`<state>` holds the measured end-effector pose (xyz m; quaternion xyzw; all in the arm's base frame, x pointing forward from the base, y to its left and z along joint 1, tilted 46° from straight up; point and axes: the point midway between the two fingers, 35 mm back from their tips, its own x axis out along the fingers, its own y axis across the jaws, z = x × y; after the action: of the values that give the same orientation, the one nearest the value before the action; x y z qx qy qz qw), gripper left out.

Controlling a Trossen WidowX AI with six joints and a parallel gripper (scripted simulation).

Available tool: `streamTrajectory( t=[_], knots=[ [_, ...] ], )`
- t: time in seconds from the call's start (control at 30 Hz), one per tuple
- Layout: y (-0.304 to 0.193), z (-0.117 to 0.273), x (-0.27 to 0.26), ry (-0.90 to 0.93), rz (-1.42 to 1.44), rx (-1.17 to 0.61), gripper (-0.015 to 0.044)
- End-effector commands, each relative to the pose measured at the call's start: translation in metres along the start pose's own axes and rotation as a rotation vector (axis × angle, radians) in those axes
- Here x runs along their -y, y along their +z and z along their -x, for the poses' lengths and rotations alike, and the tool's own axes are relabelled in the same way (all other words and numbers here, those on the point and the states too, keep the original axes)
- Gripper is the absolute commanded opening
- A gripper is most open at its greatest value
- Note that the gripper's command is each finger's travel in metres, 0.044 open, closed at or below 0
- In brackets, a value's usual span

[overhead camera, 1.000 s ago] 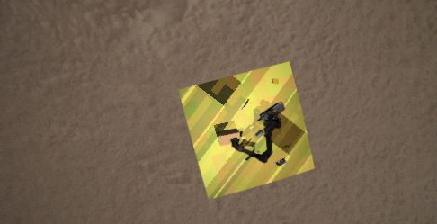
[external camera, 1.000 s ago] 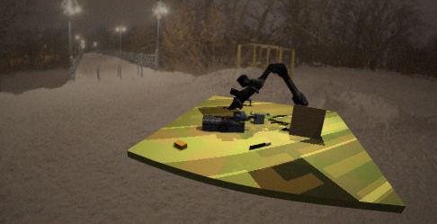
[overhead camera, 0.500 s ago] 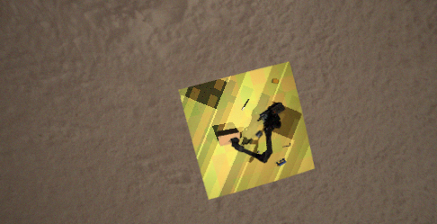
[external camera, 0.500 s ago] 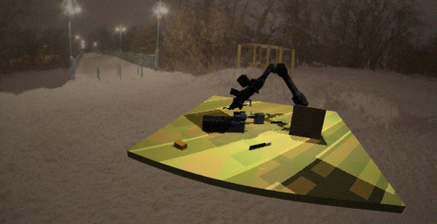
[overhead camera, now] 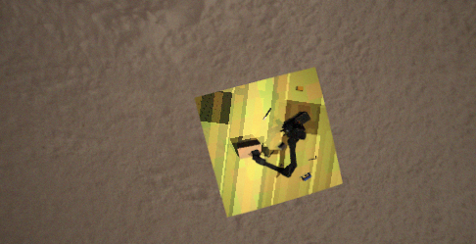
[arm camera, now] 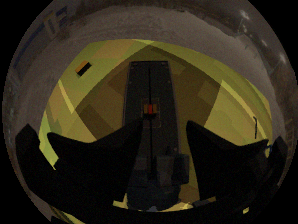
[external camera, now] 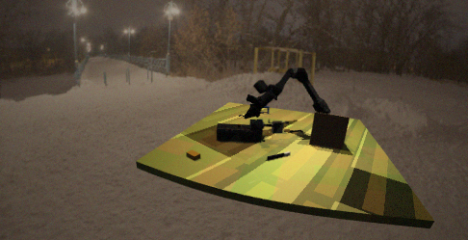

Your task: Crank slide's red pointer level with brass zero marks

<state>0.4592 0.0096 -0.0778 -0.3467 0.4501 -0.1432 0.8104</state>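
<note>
The machine, a long dark block, has a slot along its top. In the wrist view its small red pointer sits between two brass marks and looks about level with them, though they are small and dim. A darker boxy part is at the machine's near end, between the gripper's fingers in that view; the crank handle cannot be made out clearly. My gripper is partly open, pointing down over the machine, with nothing seen pinched between the fingertips. The top view shows the arm covering the machine.
A brown upright panel stands near the arm's base. An orange block lies beyond the machine. A thin black object and a small blue-black object lie on the table. Dark shadows cross the machine.
</note>
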Motion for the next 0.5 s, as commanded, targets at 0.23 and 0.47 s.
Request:
streamTrajectory(
  t=[0.23, 0.47],
  knots=[
    [0.0, 0.0, 0.0002, -0.001, 0.0, 0.0, 0.0414],
    [0.0, 0.0, 0.0002, -0.001, 0.0, 0.0, 0.023]
  ],
)
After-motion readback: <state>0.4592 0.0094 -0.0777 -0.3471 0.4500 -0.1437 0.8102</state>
